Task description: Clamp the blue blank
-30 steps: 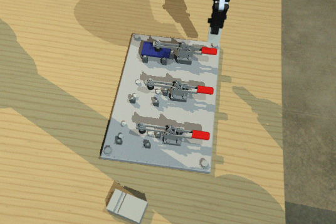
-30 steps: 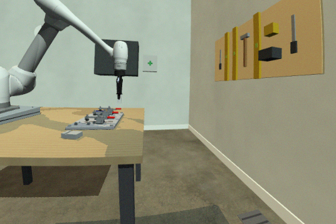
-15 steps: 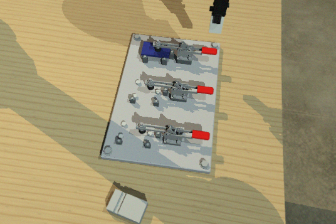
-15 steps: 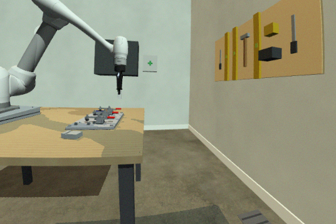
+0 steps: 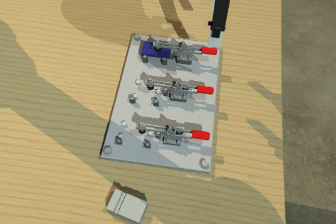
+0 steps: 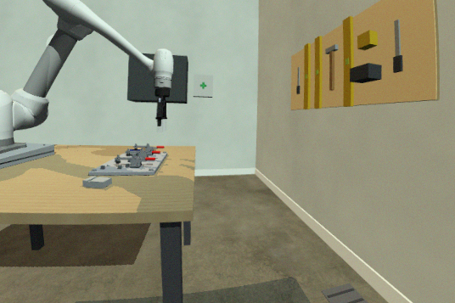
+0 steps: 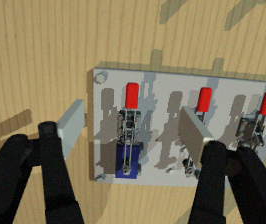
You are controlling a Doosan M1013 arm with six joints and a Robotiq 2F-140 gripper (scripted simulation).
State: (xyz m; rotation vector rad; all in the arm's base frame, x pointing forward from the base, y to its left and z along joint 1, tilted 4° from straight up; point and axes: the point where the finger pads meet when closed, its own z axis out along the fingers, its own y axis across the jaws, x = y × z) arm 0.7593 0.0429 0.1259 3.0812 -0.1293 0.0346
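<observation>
From the top view, the grey metal fixture plate (image 5: 125, 130) lies on the wooden table (image 5: 47, 48). The dark blue rectangular blank (image 5: 154, 49) sits in the far nest under a clamp bar, whose red handle (image 5: 209, 51) lies flat. The light grey slotted finished part (image 5: 126, 206) lies flat on the table, apart from the plate.

In the exterior view, the black two-finger gripper (image 6: 160, 123) hangs above the plate.

In the wrist view, its fingers stand wide apart and hold nothing.
</observation>
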